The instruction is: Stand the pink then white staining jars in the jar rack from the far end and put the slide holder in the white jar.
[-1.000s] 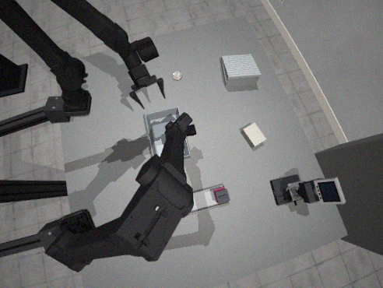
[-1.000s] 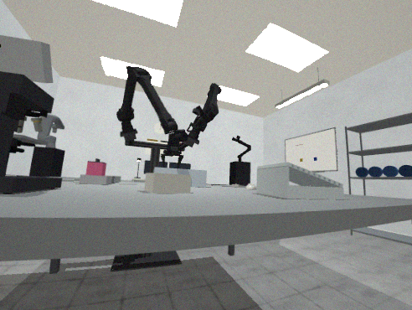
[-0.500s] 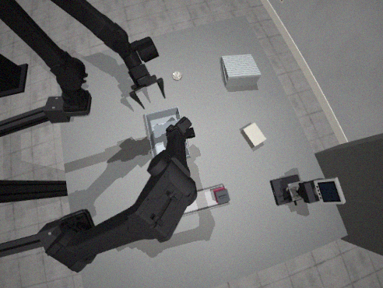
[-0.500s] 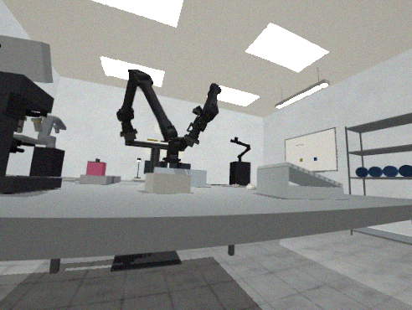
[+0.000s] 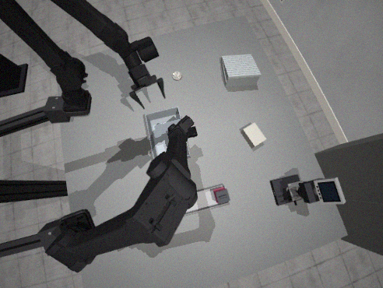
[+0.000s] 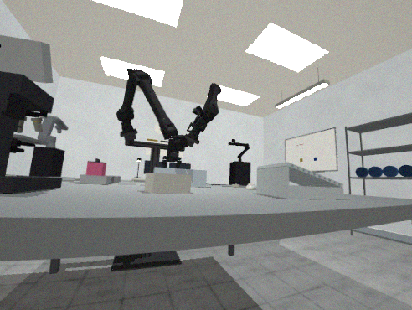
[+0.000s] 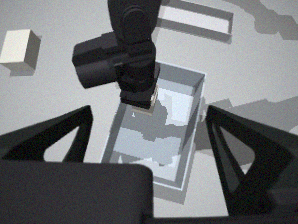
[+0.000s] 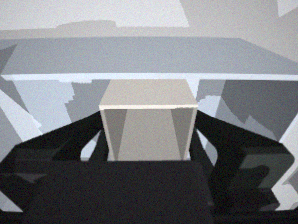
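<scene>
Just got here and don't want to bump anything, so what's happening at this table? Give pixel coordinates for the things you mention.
The right gripper (image 8: 148,112) is down at the tote (image 5: 149,128) (image 7: 114,132), with an open, pale jar (image 8: 149,93) between its fingers. The left gripper (image 5: 149,95) (image 7: 149,111) is wide open above the table. The pink jar (image 6: 95,168) already stands in the jar rack (image 5: 208,211) (image 6: 90,180); the white one isn't in yet.

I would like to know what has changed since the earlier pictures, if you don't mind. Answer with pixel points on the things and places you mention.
The right end effector (image 5: 182,124) (image 6: 172,159) (image 7: 142,95) (image 8: 148,112) moved down into the tote (image 5: 146,132) (image 6: 199,178) (image 7: 116,127) (image 8: 150,76), its fingers now beside the white jar (image 7: 144,112) (image 8: 149,94); whether it grips is unclear. The left end effector (image 5: 154,103) (image 6: 192,142) (image 7: 149,111), tote and pink jar (image 5: 222,196) (image 6: 96,168) stayed.
</scene>
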`<state>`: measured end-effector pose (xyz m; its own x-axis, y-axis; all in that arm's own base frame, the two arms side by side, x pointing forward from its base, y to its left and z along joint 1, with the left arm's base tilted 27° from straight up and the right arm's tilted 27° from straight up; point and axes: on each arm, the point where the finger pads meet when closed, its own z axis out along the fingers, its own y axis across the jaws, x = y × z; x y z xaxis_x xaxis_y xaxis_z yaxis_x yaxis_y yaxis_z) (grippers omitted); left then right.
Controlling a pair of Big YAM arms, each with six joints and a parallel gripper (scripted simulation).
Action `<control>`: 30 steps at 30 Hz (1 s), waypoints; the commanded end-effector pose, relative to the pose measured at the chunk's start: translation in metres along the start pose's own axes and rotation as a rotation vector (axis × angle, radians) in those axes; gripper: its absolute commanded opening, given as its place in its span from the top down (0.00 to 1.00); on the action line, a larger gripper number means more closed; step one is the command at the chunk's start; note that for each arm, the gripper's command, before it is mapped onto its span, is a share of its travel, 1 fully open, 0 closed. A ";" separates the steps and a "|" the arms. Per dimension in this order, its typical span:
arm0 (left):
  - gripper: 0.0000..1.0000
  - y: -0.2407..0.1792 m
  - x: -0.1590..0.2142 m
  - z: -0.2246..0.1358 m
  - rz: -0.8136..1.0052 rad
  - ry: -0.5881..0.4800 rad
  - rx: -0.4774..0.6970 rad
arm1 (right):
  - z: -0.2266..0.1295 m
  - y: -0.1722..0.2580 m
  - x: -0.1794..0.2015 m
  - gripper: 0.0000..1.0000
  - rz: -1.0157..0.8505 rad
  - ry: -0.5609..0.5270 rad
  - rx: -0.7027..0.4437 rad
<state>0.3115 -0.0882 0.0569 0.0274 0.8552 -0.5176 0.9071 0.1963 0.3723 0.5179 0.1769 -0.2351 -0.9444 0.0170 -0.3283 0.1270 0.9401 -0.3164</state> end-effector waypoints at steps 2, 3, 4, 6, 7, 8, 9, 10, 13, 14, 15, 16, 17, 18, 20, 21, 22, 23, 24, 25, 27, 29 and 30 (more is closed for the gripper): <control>0.00 0.014 -0.004 -0.001 0.001 -0.006 -0.027 | -0.010 0.003 -0.002 0.43 0.011 -0.012 -0.008; 0.00 0.014 -0.004 -0.001 0.001 -0.006 -0.027 | -0.010 0.003 -0.002 0.43 0.011 -0.012 -0.008; 0.00 0.014 -0.004 -0.001 0.001 -0.006 -0.027 | -0.010 0.003 -0.002 0.43 0.011 -0.012 -0.008; 0.00 0.014 -0.004 -0.001 0.001 -0.006 -0.027 | -0.029 0.007 -0.003 0.43 0.003 -0.017 -0.011; 0.00 0.014 -0.004 -0.001 0.001 -0.006 -0.027 | -0.038 0.007 -0.003 0.43 0.003 -0.018 -0.010; 0.00 0.014 -0.004 -0.001 0.001 -0.006 -0.027 | -0.049 0.007 -0.003 0.43 0.003 -0.018 -0.010; 0.00 0.014 -0.004 -0.001 0.001 -0.006 -0.027 | -0.056 0.007 -0.003 0.43 0.004 -0.018 -0.010; 0.00 0.014 -0.004 -0.001 0.001 -0.006 -0.027 | -0.065 0.007 -0.003 0.43 0.004 -0.018 -0.010; 0.00 0.014 -0.004 -0.001 0.001 -0.006 -0.027 | -0.089 0.007 -0.003 0.43 0.004 -0.019 -0.011; 0.00 0.014 -0.004 -0.001 0.001 -0.006 -0.027 | -0.092 0.007 -0.003 0.43 0.004 -0.019 -0.011; 0.00 0.014 -0.004 -0.001 0.001 -0.006 -0.027 | -0.099 0.007 -0.003 0.43 0.004 -0.019 -0.011; 0.00 0.014 -0.004 -0.001 0.001 -0.006 -0.027 | -0.107 0.007 -0.003 0.43 0.005 -0.019 -0.012; 0.00 0.014 -0.004 -0.001 0.001 -0.006 -0.027 | -0.114 0.007 -0.003 0.43 0.005 -0.019 -0.012; 0.00 0.014 -0.004 -0.001 0.001 -0.006 -0.027 | -0.124 0.007 -0.003 0.43 0.005 -0.020 -0.012; 0.00 0.014 -0.004 -0.001 0.001 -0.006 -0.027 | -0.128 0.007 -0.004 0.43 0.005 -0.020 -0.012; 0.00 0.014 -0.004 -0.001 0.001 -0.006 -0.027 | -0.128 0.007 -0.004 0.43 0.005 -0.020 -0.012; 0.00 0.014 -0.004 -0.001 0.001 -0.006 -0.027 | -0.136 0.007 -0.004 0.43 0.005 -0.020 -0.013; 0.00 0.014 -0.004 -0.001 0.001 -0.006 -0.027 | -0.146 0.007 -0.004 0.43 0.005 -0.020 -0.013; 0.00 0.014 -0.004 -0.001 0.001 -0.006 -0.027 | -0.155 0.007 -0.004 0.43 0.006 -0.020 -0.013; 0.00 0.014 -0.004 -0.001 0.001 -0.006 -0.027 | -0.162 0.007 -0.004 0.43 0.006 -0.021 -0.014; 0.00 0.014 -0.004 -0.001 0.001 -0.006 -0.027 | -0.171 0.004 -0.002 0.43 -0.006 -0.016 -0.011; 0.00 0.014 -0.004 -0.001 0.001 -0.006 -0.027 | -0.172 -0.017 -0.010 0.43 -0.022 -0.014 -0.010; 0.00 0.014 -0.004 -0.001 0.001 -0.006 -0.027 | -0.170 -0.027 -0.014 0.43 -0.027 -0.015 -0.010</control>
<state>0.3115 -0.0882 0.0569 0.0273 0.8552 -0.5176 0.9071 0.1964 0.3723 0.4776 0.2221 -0.1044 -0.9435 0.0086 -0.3313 0.1189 0.9419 -0.3142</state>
